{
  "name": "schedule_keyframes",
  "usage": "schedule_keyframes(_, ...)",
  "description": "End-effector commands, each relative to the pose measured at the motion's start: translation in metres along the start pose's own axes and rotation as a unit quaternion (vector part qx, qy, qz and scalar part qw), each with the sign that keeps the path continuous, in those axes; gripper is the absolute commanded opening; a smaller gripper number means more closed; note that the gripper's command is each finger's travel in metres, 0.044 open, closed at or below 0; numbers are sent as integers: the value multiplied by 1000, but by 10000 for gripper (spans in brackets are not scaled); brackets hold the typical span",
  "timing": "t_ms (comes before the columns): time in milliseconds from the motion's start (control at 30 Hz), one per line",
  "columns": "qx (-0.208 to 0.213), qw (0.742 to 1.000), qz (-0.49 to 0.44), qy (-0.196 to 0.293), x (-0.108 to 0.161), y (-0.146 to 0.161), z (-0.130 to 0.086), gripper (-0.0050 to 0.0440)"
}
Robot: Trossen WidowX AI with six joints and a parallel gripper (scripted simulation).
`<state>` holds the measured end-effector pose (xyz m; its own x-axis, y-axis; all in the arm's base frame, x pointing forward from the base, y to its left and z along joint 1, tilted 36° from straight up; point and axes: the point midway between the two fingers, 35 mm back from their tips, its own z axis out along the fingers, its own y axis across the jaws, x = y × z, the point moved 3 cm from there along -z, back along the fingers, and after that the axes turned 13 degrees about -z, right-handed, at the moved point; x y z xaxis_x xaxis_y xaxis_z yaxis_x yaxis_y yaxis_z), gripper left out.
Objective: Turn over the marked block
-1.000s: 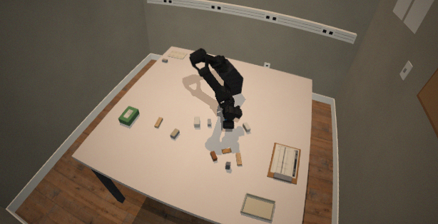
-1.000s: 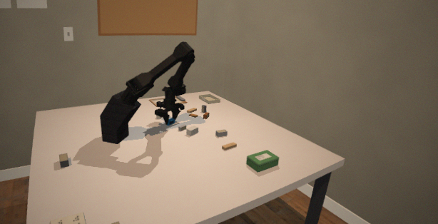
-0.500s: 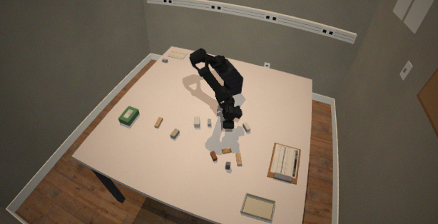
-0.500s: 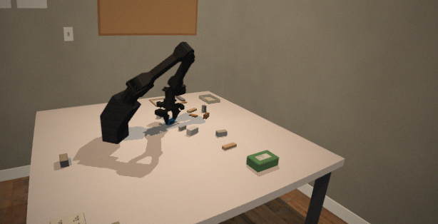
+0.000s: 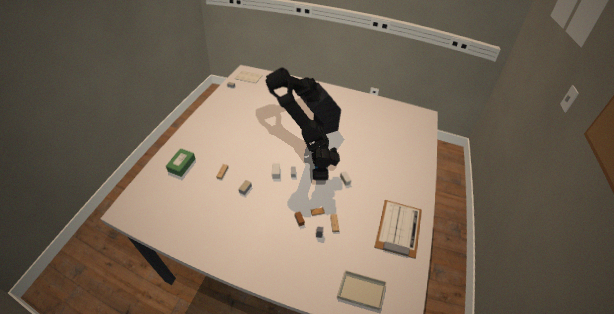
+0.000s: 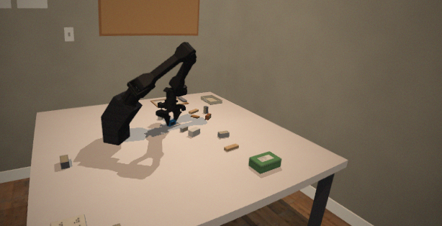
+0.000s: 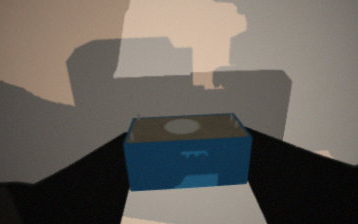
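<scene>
A blue block (image 7: 187, 152) sits between my two black fingers in the wrist view. Its far face is dull grey-brown with a pale round patch; no black mark shows from here. My gripper (image 7: 184, 137) is shut on the block's left and right sides. In the exterior view the blue block (image 6: 172, 122) shows at the fingertips of the gripper (image 6: 170, 118), just above the table near its middle. In the top view the gripper (image 5: 320, 170) points down and mostly hides the block.
Small grey blocks (image 5: 275, 170) (image 5: 345, 178) lie left and right of the gripper. Several orange and grey blocks (image 5: 317, 212) lie nearer the front. A green box (image 5: 180, 162) is at the left, a board (image 5: 398, 227) and a tray (image 5: 361, 290) at the right.
</scene>
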<state>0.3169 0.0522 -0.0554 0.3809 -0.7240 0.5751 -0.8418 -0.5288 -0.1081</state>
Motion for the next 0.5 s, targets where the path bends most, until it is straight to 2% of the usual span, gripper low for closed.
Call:
schedule_keyframes(0, 12, 1000, 7, 3, 4, -5, -11, -50)
schedule_keyframes(467, 12, 1000, 8, 4, 4, -5, -25, -50)
